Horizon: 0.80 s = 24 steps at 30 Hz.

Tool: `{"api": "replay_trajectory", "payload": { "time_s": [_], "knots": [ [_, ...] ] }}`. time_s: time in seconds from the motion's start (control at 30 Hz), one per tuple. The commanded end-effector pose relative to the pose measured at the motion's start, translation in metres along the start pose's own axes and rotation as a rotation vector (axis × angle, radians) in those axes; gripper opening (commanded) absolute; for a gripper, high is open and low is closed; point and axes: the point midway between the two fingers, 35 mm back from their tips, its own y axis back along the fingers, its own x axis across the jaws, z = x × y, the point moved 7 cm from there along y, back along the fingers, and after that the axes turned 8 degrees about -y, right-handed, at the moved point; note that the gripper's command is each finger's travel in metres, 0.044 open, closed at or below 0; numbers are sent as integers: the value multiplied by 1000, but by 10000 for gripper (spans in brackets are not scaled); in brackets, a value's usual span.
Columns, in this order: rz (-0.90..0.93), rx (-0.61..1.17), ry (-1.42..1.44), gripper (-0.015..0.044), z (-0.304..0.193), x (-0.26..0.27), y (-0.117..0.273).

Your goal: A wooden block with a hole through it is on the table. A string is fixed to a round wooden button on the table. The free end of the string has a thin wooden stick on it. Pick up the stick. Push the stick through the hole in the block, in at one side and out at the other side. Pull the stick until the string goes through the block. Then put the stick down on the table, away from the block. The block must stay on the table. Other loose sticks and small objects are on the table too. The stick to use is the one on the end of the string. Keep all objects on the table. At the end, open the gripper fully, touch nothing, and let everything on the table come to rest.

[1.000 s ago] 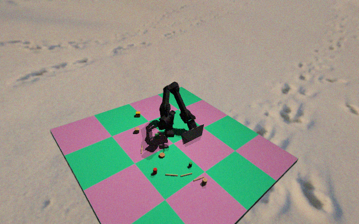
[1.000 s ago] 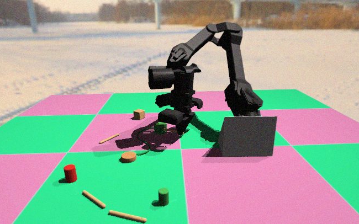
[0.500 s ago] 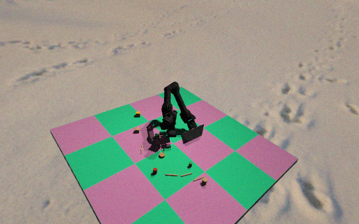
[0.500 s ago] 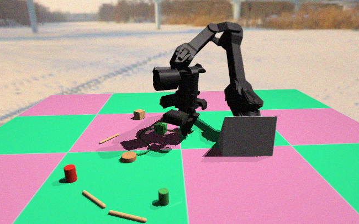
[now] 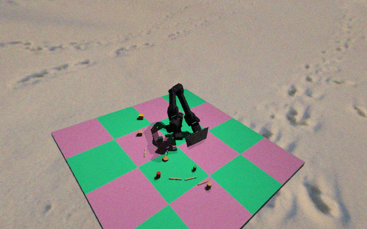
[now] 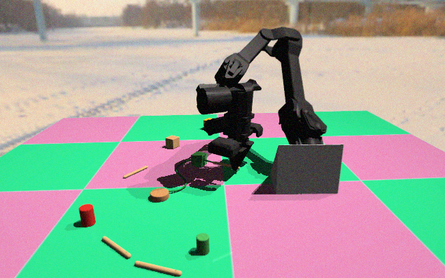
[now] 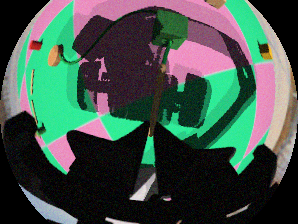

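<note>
My gripper [image 6: 235, 167] [image 7: 151, 124] is shut on the wooden stick [image 6: 225, 165] [image 7: 158, 97] near one end, low over the table. The green block [image 6: 198, 159] [image 7: 170, 30] sits on the table beyond the stick's other end. The string [image 6: 176, 189] [image 7: 75, 62] runs from the round button [image 5: 165, 158] [image 6: 159, 194] [image 7: 55, 56] in a loose curve to the block's far side. A short piece of string shows between the block's near side and the stick, which is wholly outside the block. The hole itself is not visible.
Loose sticks [image 5: 144, 152] [image 5: 175, 179] [image 6: 135, 171], a red cylinder [image 5: 158, 175] [image 6: 87, 215], a green cylinder [image 5: 194, 168] [image 6: 202, 244], a tan cylinder [image 5: 209, 185], a wooden cube [image 5: 139, 133] [image 6: 172, 142] and a yellow cube [image 5: 140, 116] lie around. A dark panel [image 5: 197, 137] [image 6: 307, 169] stands beside the arm.
</note>
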Motion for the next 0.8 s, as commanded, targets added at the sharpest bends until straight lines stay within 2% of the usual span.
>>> {"api": "replay_trajectory", "payload": {
  "time_s": [0.0,0.77],
  "knots": [
    [0,5,-1,0,-5,-1,0],
    [-2,4,1,0,-24,-4,-10]
  ]
}}
